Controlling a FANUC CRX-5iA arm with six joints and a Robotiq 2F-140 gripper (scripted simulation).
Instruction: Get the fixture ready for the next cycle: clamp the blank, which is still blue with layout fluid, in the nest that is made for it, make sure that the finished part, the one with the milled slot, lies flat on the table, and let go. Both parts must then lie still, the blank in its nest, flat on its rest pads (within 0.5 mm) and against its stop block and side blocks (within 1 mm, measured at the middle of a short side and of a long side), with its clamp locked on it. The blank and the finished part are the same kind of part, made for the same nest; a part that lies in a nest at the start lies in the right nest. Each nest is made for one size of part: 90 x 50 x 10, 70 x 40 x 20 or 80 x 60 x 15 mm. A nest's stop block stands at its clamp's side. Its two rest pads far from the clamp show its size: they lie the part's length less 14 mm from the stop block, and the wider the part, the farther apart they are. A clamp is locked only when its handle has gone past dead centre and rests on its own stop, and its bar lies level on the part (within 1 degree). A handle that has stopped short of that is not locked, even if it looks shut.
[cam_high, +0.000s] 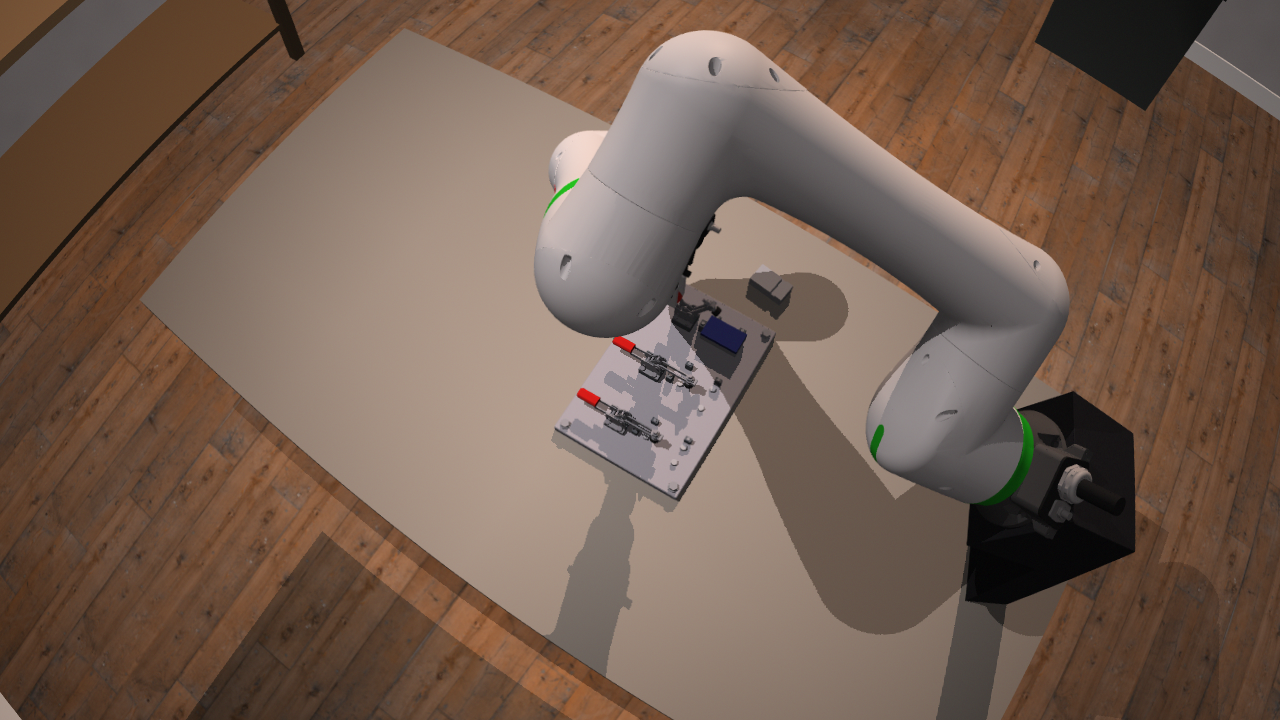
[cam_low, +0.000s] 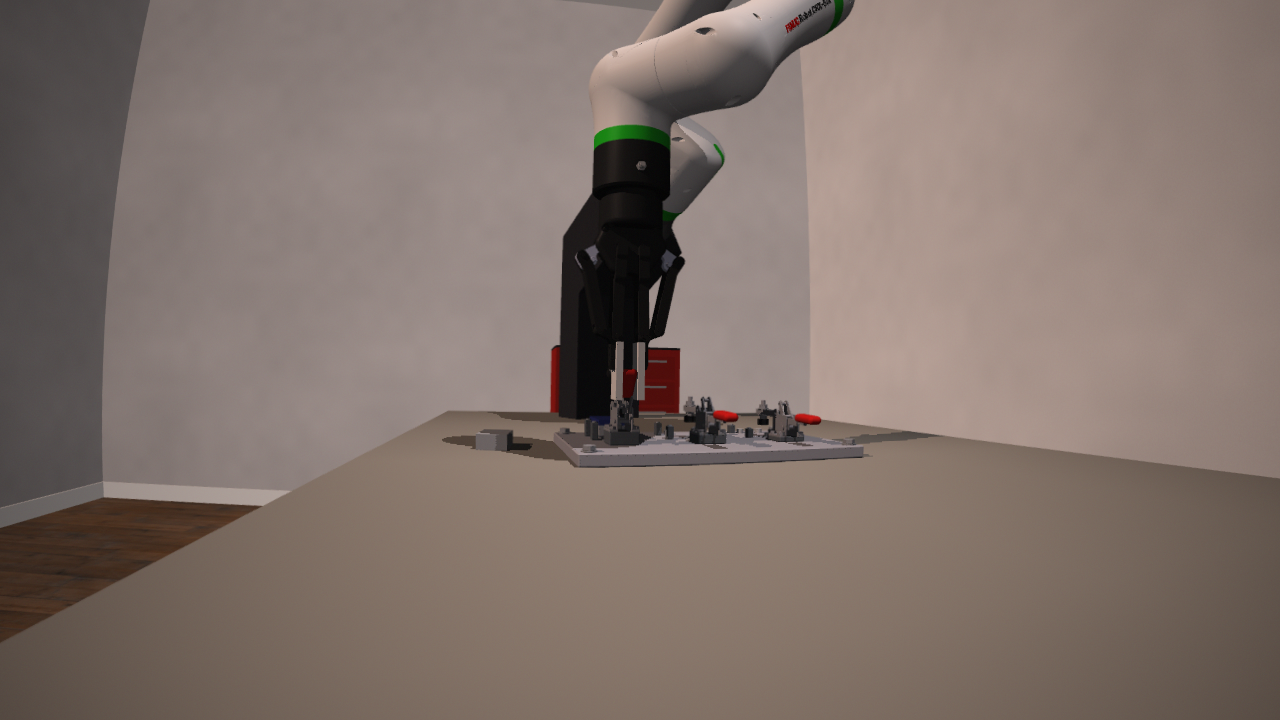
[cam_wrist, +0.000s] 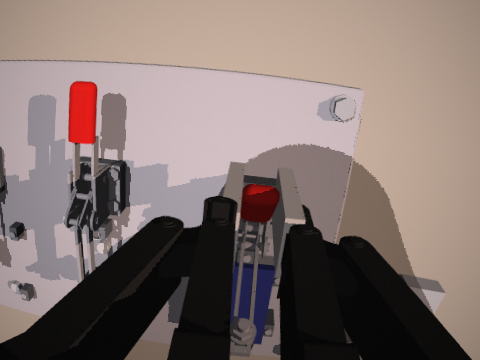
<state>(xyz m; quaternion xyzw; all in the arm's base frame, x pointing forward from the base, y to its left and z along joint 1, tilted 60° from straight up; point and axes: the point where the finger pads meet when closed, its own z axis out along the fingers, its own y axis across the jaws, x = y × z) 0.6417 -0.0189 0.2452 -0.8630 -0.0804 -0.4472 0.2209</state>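
Note:
The blue blank (cam_high: 723, 335) lies in the nest at the far end of the grey fixture plate (cam_high: 664, 402); it also shows in the wrist view (cam_wrist: 254, 290) below the fingers. My gripper (cam_low: 628, 383) points straight down over that nest's clamp and is shut on its red handle (cam_wrist: 259, 202), which stands raised, roughly upright (cam_low: 631, 380). The grey finished part (cam_high: 769, 291) with the milled slot lies on the table beyond the plate, and it also shows in the exterior view (cam_low: 494, 438).
Two other clamps with red handles (cam_high: 623, 343) (cam_high: 588, 396) lie lowered on the plate's other nests, both empty. They also show in the exterior view (cam_low: 725, 415) (cam_low: 807, 418). The robot's black base (cam_high: 1051, 510) stands at the table's right edge.

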